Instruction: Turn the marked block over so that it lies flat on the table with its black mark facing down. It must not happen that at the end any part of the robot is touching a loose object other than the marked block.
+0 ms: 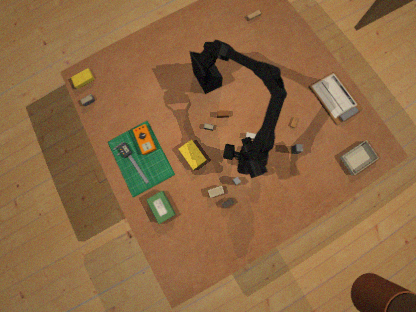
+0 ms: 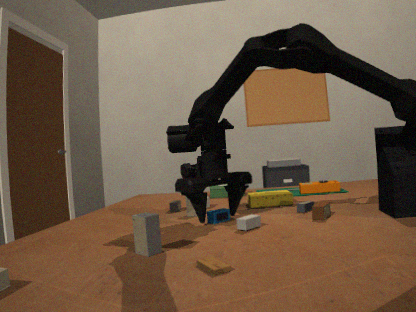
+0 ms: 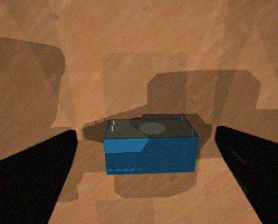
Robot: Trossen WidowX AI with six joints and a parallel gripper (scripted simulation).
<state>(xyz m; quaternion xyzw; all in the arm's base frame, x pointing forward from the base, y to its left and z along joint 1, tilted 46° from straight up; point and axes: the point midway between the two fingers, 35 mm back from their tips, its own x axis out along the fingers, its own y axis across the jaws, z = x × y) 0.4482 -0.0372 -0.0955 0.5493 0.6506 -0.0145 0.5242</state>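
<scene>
The marked block [image 3: 150, 150] is blue and lies flat on the table, with a dark round mark on its top face. In the exterior view it [image 2: 218, 216] sits on the table between my fingertips. My gripper [image 2: 218, 213] is open wide and empty, and its fingers straddle the block on both sides without touching it. In the wrist view my gripper [image 3: 147, 134] has a black finger at each lower corner, well clear of the block's ends. In the overhead view my gripper [image 1: 250, 160] hides the block.
A white block [image 2: 248, 222] lies just right of the fingers. A grey upright block [image 2: 147, 234] and a flat tan piece [image 2: 214, 266] stand nearer the camera. A yellow block [image 1: 193, 154], small blocks [image 1: 216, 191] and a green mat [image 1: 140, 158] lie to the left.
</scene>
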